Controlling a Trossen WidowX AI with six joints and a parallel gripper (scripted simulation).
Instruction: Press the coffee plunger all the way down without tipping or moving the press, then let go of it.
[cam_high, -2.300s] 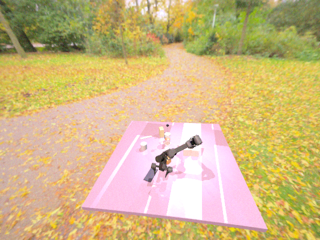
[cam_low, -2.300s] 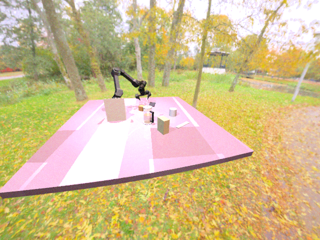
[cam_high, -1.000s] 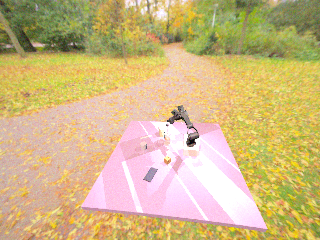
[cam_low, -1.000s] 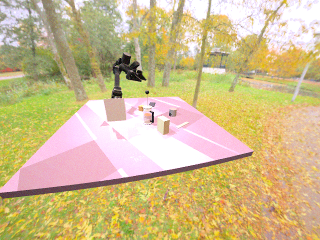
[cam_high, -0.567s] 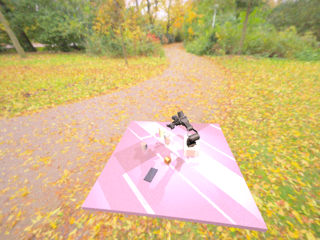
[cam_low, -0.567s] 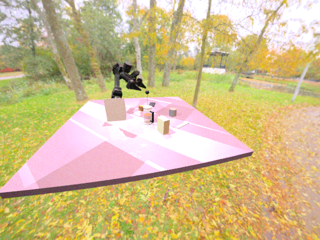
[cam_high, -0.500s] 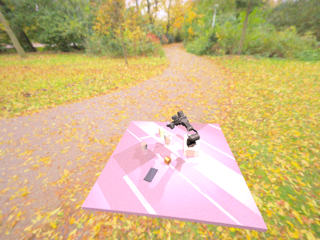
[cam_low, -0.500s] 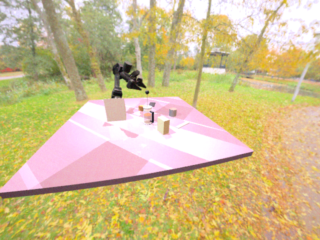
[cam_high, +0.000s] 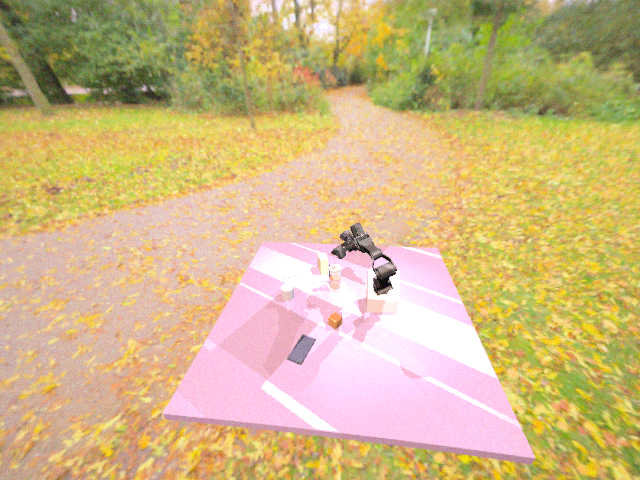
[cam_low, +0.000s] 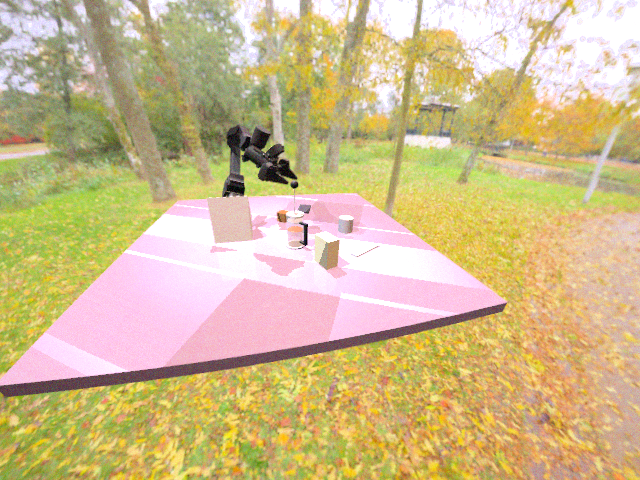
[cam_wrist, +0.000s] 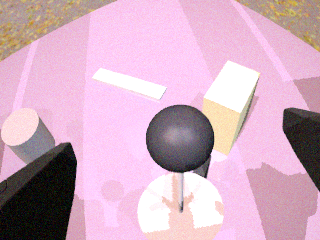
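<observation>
The coffee press (cam_high: 334, 280) (cam_low: 295, 237) stands upright on the pink table, a clear body with a white lid and a black handle. Its black ball knob (cam_low: 294, 183) (cam_wrist: 180, 138) is high above the lid on a thin rod, so the plunger is up. In the top view the knob is hidden by the gripper. My gripper (cam_high: 335, 254) (cam_low: 290, 179) (cam_wrist: 182, 136) is open and empty, tilted downward, with its fingertips close to the knob. In the wrist view the knob appears between the two spread fingers, but whether it is level with the tips is unclear.
A pale yellow block (cam_high: 323, 263) (cam_low: 326, 251) (cam_wrist: 222, 120) stands close to the press on its handle side. A grey cylinder (cam_high: 287, 292) (cam_low: 345, 224) (cam_wrist: 30, 135), a thin white strip (cam_wrist: 129, 84), an orange cube (cam_high: 334, 320), a dark slab (cam_high: 301, 349) and a large beige box (cam_low: 230, 219) are around.
</observation>
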